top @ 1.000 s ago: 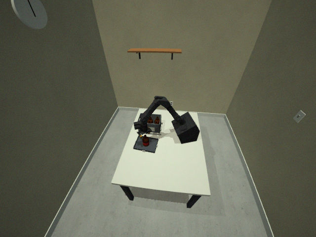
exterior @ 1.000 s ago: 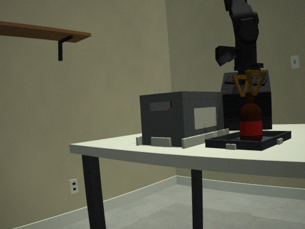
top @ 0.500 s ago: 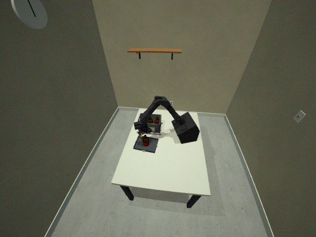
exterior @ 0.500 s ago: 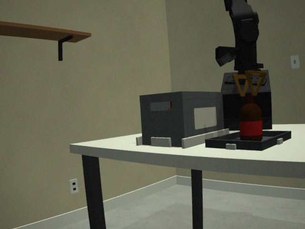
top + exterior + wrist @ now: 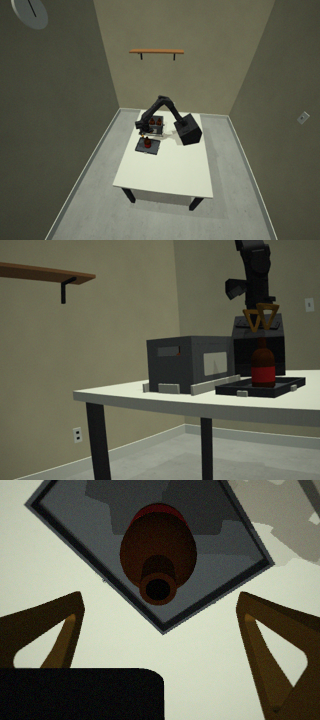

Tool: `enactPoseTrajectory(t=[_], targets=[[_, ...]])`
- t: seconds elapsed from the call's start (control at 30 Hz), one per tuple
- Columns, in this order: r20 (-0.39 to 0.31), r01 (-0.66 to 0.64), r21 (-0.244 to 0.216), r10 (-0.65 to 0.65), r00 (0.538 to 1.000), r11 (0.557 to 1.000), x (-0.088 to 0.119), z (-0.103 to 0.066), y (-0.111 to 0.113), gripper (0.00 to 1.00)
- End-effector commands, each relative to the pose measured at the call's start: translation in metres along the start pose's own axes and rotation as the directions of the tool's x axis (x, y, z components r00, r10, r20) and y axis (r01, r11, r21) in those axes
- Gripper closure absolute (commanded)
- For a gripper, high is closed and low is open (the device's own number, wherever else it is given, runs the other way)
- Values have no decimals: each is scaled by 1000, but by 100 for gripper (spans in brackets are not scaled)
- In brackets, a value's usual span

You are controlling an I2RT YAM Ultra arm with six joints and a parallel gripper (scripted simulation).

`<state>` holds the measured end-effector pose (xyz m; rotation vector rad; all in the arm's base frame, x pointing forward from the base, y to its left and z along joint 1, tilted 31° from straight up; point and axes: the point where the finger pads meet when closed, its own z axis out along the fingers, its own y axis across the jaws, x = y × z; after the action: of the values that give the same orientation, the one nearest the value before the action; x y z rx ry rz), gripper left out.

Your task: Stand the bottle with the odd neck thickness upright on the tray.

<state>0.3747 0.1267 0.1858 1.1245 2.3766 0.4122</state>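
Apparently nearly finished: red-labelled bottle (image 5: 147, 142) (image 5: 263, 366) (image 5: 158, 545) upright on tray (image 5: 153, 150) (image 5: 245, 390) (image 5: 213, 601). Claw (image 5: 146, 134) (image 5: 260, 330) (image 5: 160, 600) spread wide, holding nothing. Neck match and full crate (image 5: 159, 129) (image 5: 170, 369) count impossible to confirm.

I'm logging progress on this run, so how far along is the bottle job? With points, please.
Done, it seems: one red-banded bottle (image 5: 147, 143) (image 5: 263, 360) (image 5: 159, 545) stands upright on the tray (image 5: 154, 150) (image 5: 245, 392) (image 5: 220, 594). In hand: nothing; the gripper (image 5: 261, 330) (image 5: 160, 600) is open. Left: confirming its neck is the odd one, since only two bottles show clearly in the crate (image 5: 156, 130) (image 5: 169, 369).
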Motion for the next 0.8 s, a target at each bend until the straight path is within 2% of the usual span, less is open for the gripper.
enactPoseTrajectory(t=[0.0,0.2,0.77], targets=[[26,-5,-41,6,1000,999,-6,-32,10,0],[27,-8,-40,9,1000,999,-8,-45,9,0],[26,-4,-41,5,1000,999,-8,-61,8,0]])
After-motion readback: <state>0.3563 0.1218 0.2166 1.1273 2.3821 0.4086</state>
